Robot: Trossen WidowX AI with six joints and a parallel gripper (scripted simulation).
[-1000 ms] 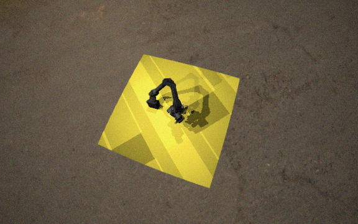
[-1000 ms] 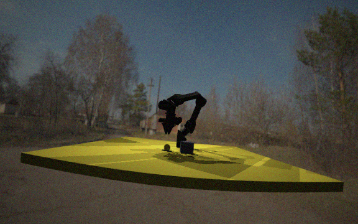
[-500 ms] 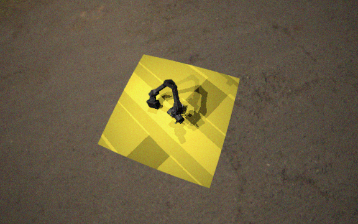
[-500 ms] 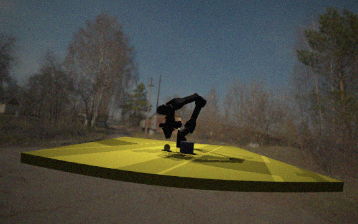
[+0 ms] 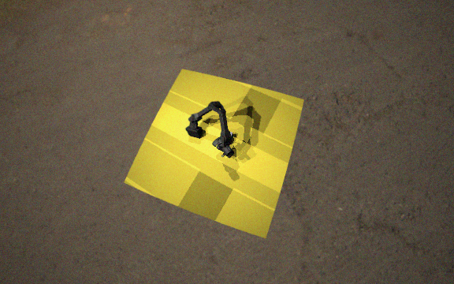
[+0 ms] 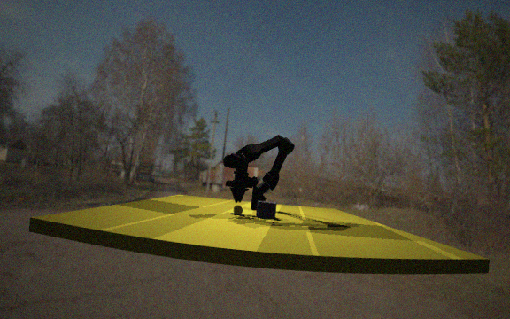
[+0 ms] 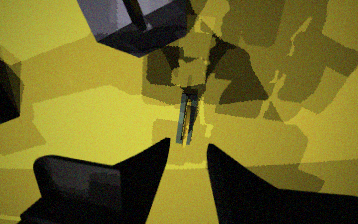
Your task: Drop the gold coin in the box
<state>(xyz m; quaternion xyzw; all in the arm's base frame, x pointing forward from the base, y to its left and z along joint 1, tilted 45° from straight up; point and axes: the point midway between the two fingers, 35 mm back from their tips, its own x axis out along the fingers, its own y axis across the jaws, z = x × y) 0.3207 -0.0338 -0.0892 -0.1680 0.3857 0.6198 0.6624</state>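
No legible writing, brand or label on any surface in the three views.

Surroundings: flat yellow square platform (image 6: 193,241) with darker olive patches and pale stripes, lying on brown dirt ground (image 5: 369,177). Bare trees (image 6: 140,102) and a dusky blue sky behind in the exterior view. The black six-joint arm (image 6: 277,146) arches up from its base and bends down toward the platform.

Task items: thin gold coin (image 7: 187,120) stands on edge in its shallow dark-green holder (image 7: 182,118); in the wrist view it appears edge-on as a narrow strip, partly inside mottled shadow. In the exterior view it shows as a small round dark disc (image 6: 237,209), just left of the closed grey box (image 6: 266,209). In the wrist view the box (image 7: 135,22) sits at the upper edge, a dark narrow slot (image 7: 139,15) cut in its lid; box and coin are apart.

Jaws: the black parallel-jaw gripper (image 7: 189,150) hangs above the coin, pointing down. Fingers stand partly apart, released, with only platform showing between the tips. The coin lies just beyond the tips, in line with the gap, untouched.
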